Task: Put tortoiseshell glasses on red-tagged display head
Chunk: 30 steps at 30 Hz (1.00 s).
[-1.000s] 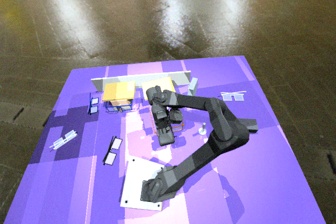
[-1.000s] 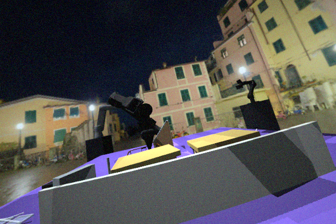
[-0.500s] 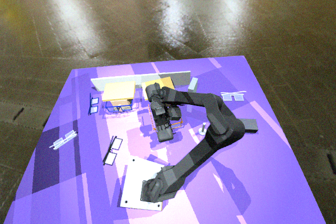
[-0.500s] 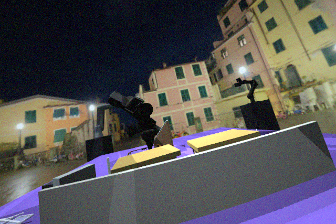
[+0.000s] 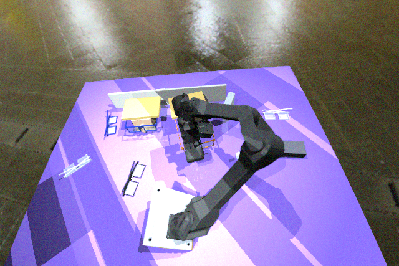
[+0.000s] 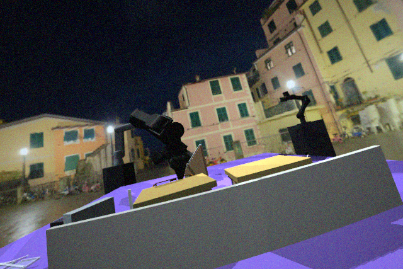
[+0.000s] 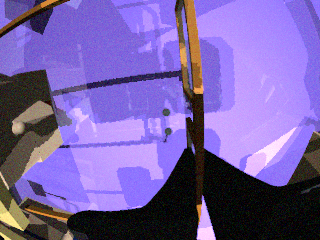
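My gripper (image 5: 196, 144) (image 6: 179, 177) (image 7: 192, 154) is shut on the tortoiseshell glasses (image 5: 207, 142) (image 7: 196, 65) at the middle of their front, near the bridge. The front stands out from the face of the right-hand head (image 5: 197, 96) (image 6: 175, 191) (image 7: 37, 115). In the wrist view the nose is at the left, apart from the bridge, and the temples run towards the head, one on each side. The temple tips and ears are hidden. The red tag cannot be made out. The other head (image 5: 141, 108) (image 6: 266, 166) stands beside it with blue glasses (image 5: 141, 126) at its face.
A long grey wall (image 5: 211, 93) (image 6: 227, 213) stands behind both heads, with a short block (image 5: 229, 98) at the right. Blue glasses (image 5: 111, 125), black-framed glasses (image 5: 131, 177) and two pale pairs (image 5: 76, 166) (image 5: 277, 114) lie around. A grey block (image 5: 295, 148) is behind the elbow.
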Each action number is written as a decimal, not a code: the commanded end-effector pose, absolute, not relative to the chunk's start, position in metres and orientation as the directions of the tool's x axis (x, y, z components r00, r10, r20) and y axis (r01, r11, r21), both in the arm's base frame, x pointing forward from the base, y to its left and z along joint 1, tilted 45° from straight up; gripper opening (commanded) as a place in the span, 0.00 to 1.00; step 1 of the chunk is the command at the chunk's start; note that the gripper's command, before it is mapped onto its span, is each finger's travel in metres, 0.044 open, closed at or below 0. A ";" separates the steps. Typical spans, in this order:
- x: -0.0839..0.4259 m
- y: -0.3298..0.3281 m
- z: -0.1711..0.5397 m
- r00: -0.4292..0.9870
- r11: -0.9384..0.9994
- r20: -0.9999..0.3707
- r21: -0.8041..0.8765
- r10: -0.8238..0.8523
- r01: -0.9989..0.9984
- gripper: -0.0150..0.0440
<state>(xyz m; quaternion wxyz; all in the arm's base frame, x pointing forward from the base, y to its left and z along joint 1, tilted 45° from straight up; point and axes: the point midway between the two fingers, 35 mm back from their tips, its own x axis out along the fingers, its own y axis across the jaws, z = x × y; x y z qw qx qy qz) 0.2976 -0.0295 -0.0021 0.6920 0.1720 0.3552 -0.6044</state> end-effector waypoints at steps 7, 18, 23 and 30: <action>0.313 -0.027 -0.004 0.020 0.212 -0.696 -0.191 -0.718 0.958 0.25; 0.329 -0.023 -0.007 0.021 0.212 -0.696 -0.190 -0.718 0.959 0.25; 0.337 -0.022 -0.009 0.021 0.212 -0.696 -0.190 -0.718 0.959 0.25; 0.348 -0.020 -0.011 0.022 0.212 -0.696 -0.189 -0.718 0.959 0.25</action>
